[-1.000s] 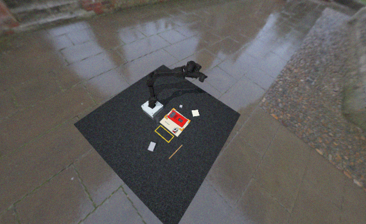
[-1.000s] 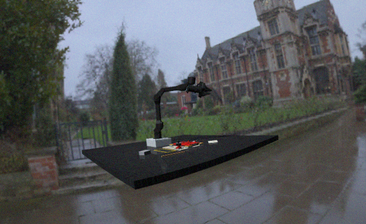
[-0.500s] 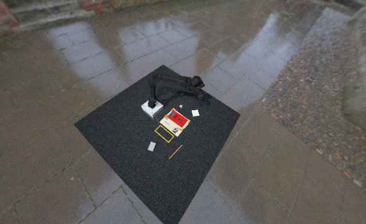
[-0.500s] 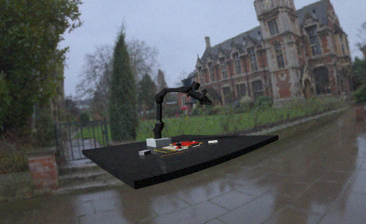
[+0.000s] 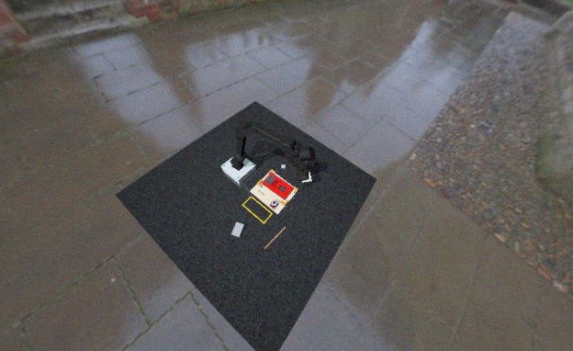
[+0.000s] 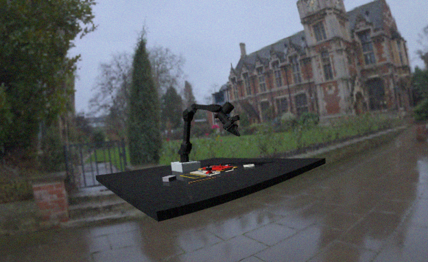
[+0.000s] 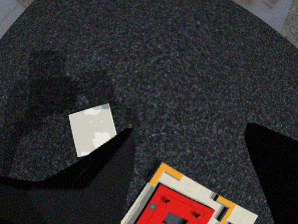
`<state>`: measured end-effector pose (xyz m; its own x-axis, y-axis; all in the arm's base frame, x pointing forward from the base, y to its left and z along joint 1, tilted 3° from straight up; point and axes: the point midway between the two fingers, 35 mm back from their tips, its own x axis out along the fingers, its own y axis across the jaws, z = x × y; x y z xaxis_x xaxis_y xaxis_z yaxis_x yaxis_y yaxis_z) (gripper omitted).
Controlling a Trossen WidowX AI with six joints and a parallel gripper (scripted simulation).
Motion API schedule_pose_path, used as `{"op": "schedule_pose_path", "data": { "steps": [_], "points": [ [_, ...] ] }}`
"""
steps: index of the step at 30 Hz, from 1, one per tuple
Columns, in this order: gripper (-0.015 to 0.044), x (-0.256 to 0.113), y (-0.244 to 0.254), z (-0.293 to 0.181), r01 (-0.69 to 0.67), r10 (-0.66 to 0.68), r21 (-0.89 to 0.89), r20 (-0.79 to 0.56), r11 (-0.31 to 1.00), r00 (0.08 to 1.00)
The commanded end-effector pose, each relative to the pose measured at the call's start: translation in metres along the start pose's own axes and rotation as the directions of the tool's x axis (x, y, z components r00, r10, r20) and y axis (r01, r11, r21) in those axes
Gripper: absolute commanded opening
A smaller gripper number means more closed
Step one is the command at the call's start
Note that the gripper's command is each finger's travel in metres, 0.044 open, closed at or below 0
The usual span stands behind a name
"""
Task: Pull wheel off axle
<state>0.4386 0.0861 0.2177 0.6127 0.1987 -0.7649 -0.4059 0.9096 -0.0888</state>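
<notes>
The wheel (image 5: 274,203) (image 6: 208,171) is a small dark and white round piece at the near corner of a cream board (image 5: 265,198); the axle under it is too small to make out. The marked area is a yellow outline (image 5: 253,214) on the black table, beside the board. My gripper (image 5: 307,176) (image 6: 237,134) (image 7: 192,134) is open and empty, high above the table past the board's red end, pointing down at a slant. The wheel and the marked area are outside the wrist view.
The cream board (image 7: 247,216) bears a red plate (image 5: 284,188) (image 7: 186,202) and orange corner brackets. A flat white block (image 6: 248,166) (image 7: 92,130) lies beyond it. A pale grey block (image 5: 237,229) (image 6: 169,178) and a thin orange strip (image 5: 275,238) lie nearer; a small white piece (image 5: 283,166) lies behind.
</notes>
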Motion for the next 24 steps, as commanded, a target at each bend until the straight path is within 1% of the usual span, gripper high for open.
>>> {"op": "schedule_pose_path", "data": {
  "steps": [1,9,17,21,24],
  "points": [
    [0.0300,0.010,-0.030,-0.034,0.036,-0.026,0.085,-0.115,0.996,0.993],
    [0.0300,0.016,-0.077,-0.101,0.111,-0.027,0.246,-0.320,0.963,0.947],
    [0.0300,0.007,-0.113,-0.174,0.203,0.036,0.407,-0.509,0.891,0.860],
    [0.0300,-0.001,-0.124,-0.208,0.251,0.090,0.478,-0.582,0.842,0.808],
    [0.0300,-0.003,-0.126,-0.214,0.259,0.100,0.489,-0.593,0.833,0.799]
  ]
}}
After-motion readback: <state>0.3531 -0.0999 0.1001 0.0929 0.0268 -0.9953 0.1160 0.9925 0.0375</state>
